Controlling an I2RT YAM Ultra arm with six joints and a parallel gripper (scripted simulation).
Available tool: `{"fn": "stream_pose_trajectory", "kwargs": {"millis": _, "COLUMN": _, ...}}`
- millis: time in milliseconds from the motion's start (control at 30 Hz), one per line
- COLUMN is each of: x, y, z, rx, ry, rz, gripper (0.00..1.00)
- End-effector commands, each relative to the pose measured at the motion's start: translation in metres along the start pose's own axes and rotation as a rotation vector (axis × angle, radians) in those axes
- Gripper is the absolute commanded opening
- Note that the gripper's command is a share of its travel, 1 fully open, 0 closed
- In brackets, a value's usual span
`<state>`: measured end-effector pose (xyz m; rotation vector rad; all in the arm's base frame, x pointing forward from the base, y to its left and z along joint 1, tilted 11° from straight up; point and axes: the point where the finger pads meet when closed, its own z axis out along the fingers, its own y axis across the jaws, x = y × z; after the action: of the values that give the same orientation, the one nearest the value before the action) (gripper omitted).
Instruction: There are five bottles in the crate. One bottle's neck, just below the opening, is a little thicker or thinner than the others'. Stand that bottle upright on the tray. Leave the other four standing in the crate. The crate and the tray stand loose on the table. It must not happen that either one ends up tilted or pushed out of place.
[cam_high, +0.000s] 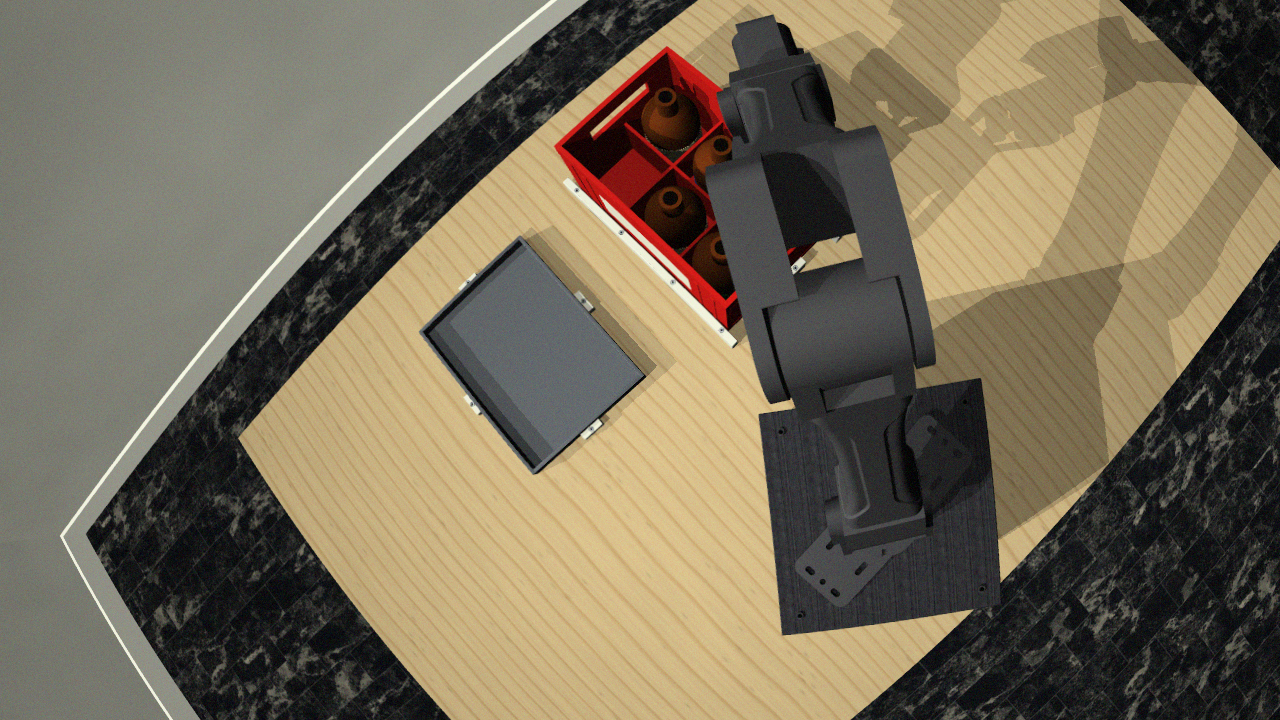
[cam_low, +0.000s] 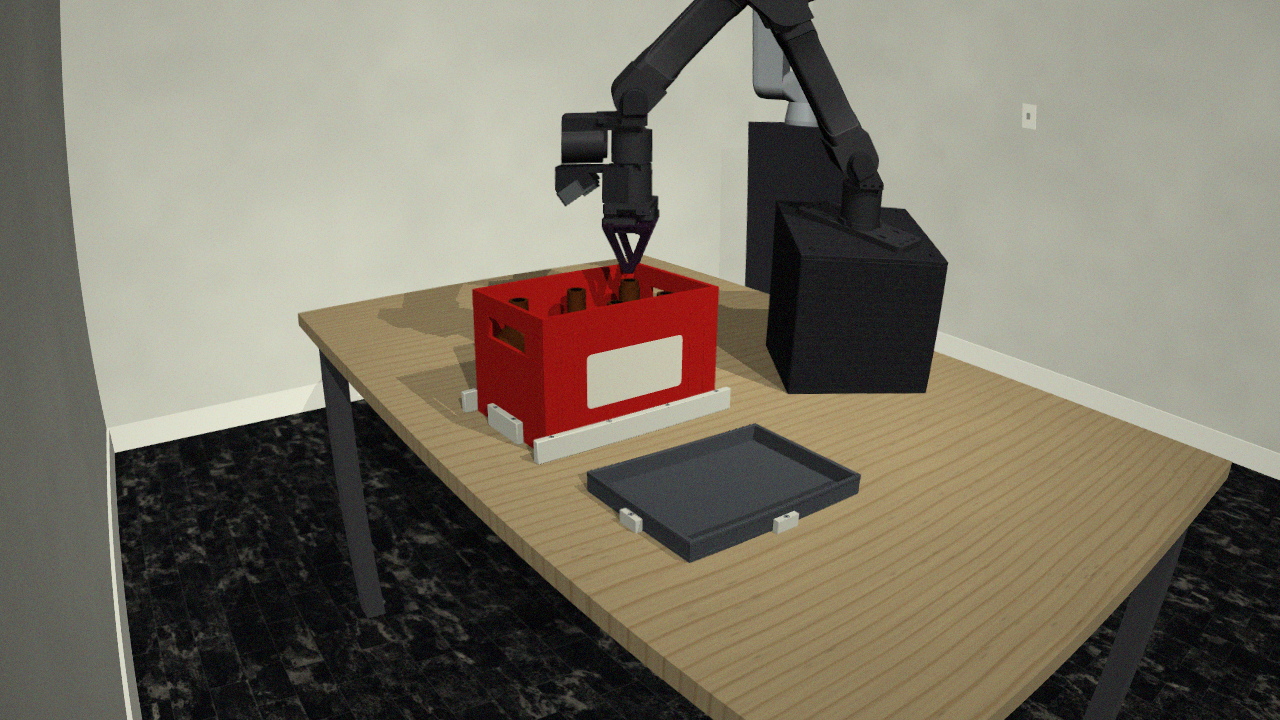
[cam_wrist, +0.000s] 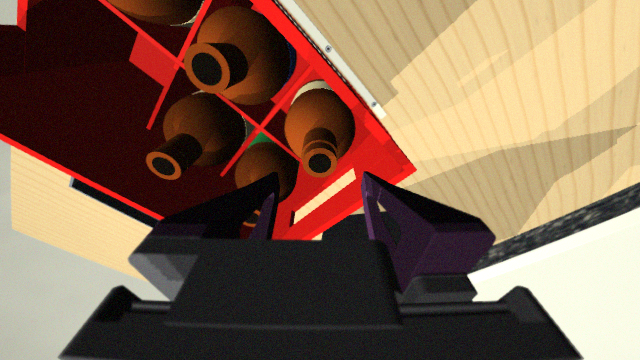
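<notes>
The red crate (cam_high: 637, 176) (cam_low: 563, 376) (cam_wrist: 330, 211) holds five brown bottles and has one empty compartment. In the wrist view, one bottle (cam_wrist: 320, 112) in the corner compartment has its mouth just ahead of the fingertips. Three others show there: one bottle (cam_wrist: 265, 57) behind it, one (cam_wrist: 205, 130) further left, and one (cam_wrist: 265, 172) partly behind the left finger. A fifth is cut off at the top edge. I cannot tell the neck thicknesses apart. My gripper (cam_low: 629, 270) (cam_wrist: 320, 179) is open and empty, pointing down at the crate's top. The grey tray (cam_high: 537, 349) (cam_low: 725, 479) is empty.
A long white strip (cam_high: 649, 258) (cam_low: 631, 424) lies along the crate's tray side. Small white blocks (cam_high: 591, 428) (cam_low: 785, 522) sit around the tray. The arm's base stands on a black block (cam_low: 850, 322), and the arm hides part of the crate in the top view.
</notes>
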<state>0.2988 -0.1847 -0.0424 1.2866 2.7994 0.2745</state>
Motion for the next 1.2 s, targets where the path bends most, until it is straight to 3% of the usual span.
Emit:
{"fn": "stream_pose_trajectory", "kwargs": {"millis": 0, "x": -0.0048, "y": 0.0025, "z": -0.0087, "rx": -0.011, "ry": -0.032, "rz": -0.002, "gripper": 0.61}}
{"fn": "stream_pose_trajectory", "kwargs": {"millis": 367, "x": -0.0126, "y": 0.0044, "z": -0.0113, "rx": -0.013, "ry": -0.043, "rz": -0.004, "gripper": 0.61}}
{"fn": "stream_pose_trajectory", "kwargs": {"millis": 533, "x": -0.0089, "y": 0.0019, "z": -0.0037, "rx": -0.007, "ry": -0.012, "rz": 0.002, "gripper": 0.61}}
{"fn": "stream_pose_trajectory", "kwargs": {"millis": 667, "x": -0.0132, "y": 0.0041, "z": -0.0106, "rx": -0.012, "ry": -0.036, "rz": -0.002, "gripper": 0.61}}
{"fn": "stream_pose_trajectory", "kwargs": {"millis": 1167, "x": -0.0137, "y": 0.0042, "z": -0.0106, "rx": -0.012, "ry": -0.038, "rz": -0.003, "gripper": 0.61}}
